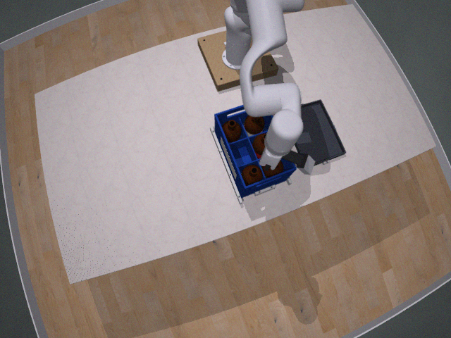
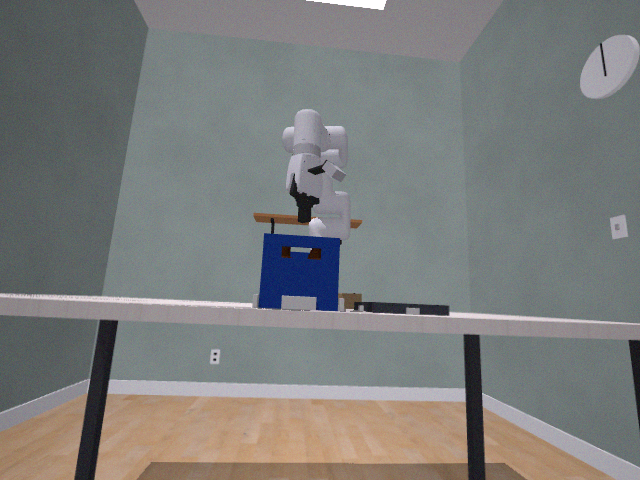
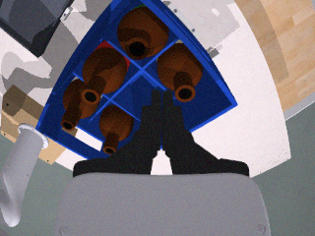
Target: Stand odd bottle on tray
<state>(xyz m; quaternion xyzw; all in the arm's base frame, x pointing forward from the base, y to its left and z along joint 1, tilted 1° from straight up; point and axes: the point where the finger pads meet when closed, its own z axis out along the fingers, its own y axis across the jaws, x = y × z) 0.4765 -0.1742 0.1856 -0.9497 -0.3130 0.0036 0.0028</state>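
Judged as neck-checking step, no pick made; needed next, by that judgement: reopen, lower astride one neck. Worked over white mat [image 1: 127,145] spanning mid frame in top view. Reached down from upper centre with arm [image 1: 269,98], wrist bent over blue crate [image 1: 269,181] right of centre. Saw dark tray [image 1: 329,138] just right of crate, no bottle on it. Counted five brown bottles [image 1: 232,129] upright in crate cells; could not tell odd one. Hung gripper [image 3: 160,101] above crate, fingers pressed together on nothing.
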